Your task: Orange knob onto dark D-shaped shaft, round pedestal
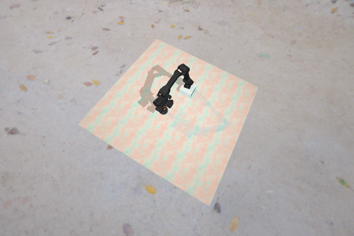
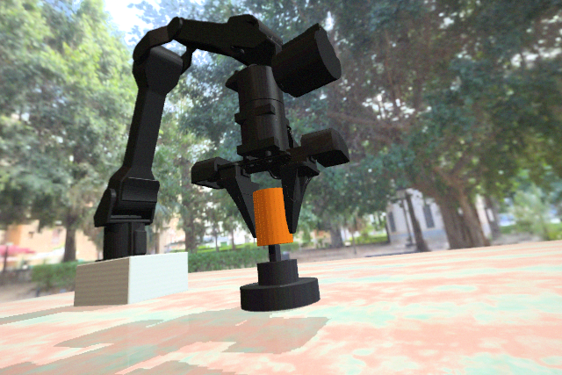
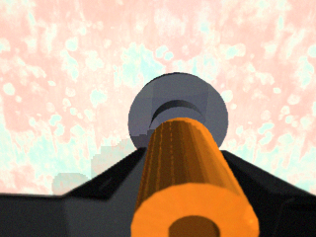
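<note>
My gripper (image 2: pixel 272 226) (image 1: pixel 164 109) is shut on the orange knob (image 2: pixel 271 216) (image 3: pixel 185 173) (image 1: pixel 165 108), a ribbed cylinder held nearly upright, slightly tilted. The knob's lower end sits on the top of the dark shaft (image 2: pixel 274 253), and a short piece of shaft shows between the knob and the pedestal. The round dark pedestal (image 2: pixel 278 293) (image 3: pixel 212 106) stands on the mat directly below. In the wrist view the knob hides the shaft; its hole shows at the near end. The shaft's flat side is not visible.
The arm's white base block (image 2: pixel 131 277) (image 1: pixel 187 90) stands to the left of the pedestal and behind it. The patterned orange and green mat (image 1: pixel 171 147) (image 2: pixel 431 307) lies on sandy ground with scattered leaves.
</note>
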### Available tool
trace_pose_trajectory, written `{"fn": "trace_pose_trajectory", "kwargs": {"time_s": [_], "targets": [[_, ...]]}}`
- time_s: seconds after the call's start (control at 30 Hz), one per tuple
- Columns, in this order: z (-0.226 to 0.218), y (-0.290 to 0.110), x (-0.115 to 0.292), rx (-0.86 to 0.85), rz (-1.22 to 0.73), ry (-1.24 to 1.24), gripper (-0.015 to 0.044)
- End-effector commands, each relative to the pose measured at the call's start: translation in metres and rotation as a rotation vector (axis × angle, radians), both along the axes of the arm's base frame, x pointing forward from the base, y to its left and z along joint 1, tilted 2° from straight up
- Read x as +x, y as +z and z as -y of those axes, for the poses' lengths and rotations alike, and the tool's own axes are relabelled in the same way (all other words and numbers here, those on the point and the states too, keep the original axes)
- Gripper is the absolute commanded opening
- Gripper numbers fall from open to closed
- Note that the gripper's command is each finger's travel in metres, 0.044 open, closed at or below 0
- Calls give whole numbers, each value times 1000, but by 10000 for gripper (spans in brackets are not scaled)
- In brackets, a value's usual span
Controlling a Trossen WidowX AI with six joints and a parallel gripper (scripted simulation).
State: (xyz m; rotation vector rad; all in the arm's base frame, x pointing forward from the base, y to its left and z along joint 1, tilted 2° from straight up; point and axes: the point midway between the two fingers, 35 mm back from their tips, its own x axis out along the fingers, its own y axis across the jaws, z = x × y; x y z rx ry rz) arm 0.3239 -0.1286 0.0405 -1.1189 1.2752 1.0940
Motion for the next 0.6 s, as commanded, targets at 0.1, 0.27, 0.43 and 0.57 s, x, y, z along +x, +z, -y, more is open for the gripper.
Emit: {"fn": "trace_pose_trajectory", "kwargs": {"time_s": [0.1, 0.27, 0.43, 0.57], "targets": [[0, 3, 0, -3, 0, 4, 0], [1, 5, 1, -3, -1, 30, 0], [0, 3, 1, -4, -3, 203, 0], [0, 1, 0, -4, -3, 214, 0]]}}
